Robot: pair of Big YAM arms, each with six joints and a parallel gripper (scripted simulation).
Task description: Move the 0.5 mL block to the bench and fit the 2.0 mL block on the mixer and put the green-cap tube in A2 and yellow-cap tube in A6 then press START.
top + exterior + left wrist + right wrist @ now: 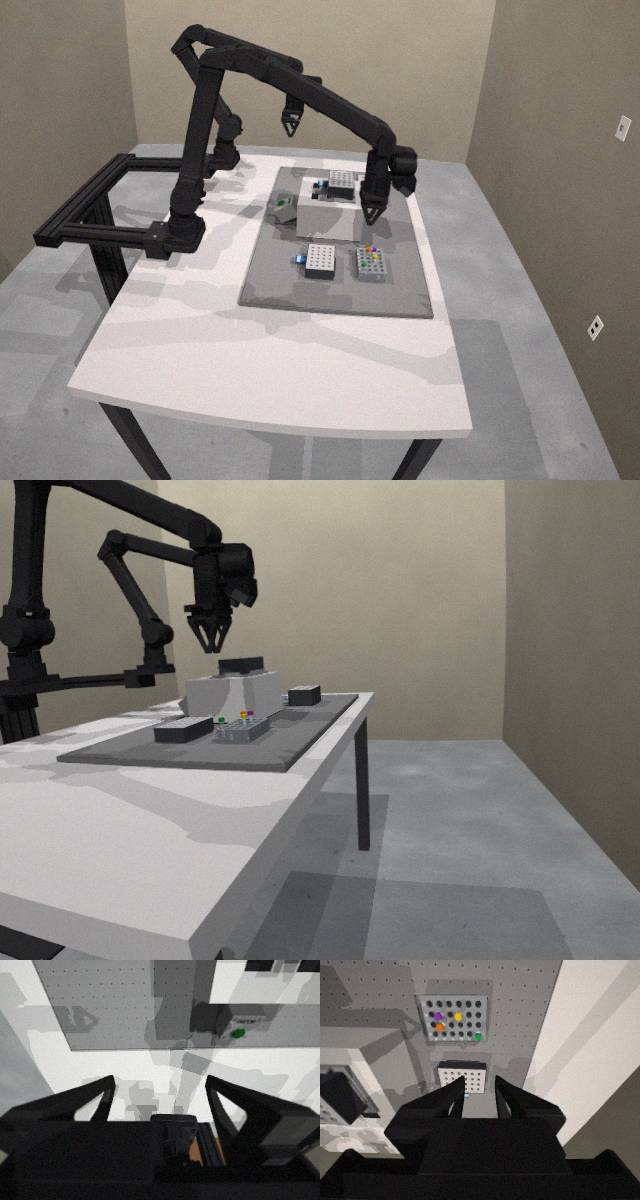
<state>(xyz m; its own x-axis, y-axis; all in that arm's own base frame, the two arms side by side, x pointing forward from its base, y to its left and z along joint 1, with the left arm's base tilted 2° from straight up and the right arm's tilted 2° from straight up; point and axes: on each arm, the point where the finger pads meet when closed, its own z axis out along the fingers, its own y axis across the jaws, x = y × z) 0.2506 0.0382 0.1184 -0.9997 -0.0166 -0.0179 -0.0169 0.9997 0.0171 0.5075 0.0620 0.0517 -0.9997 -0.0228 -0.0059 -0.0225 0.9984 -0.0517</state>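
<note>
You're looking at a lab-type bench setup: a block mixer (328, 222) (217, 694) is sitting on a grey perforated mat (289, 294) (170, 763) (120, 1000) (520, 990), w/ a rack (371, 272) (241, 731) (454, 997) holding colour-capped tubes nearby. Plain beige walls (310, 67) (361, 583) & a grey floor (516, 310) (439, 790) are surrounding the white table (258, 372) (129, 852), no. of rooms beyond unclear.
</note>
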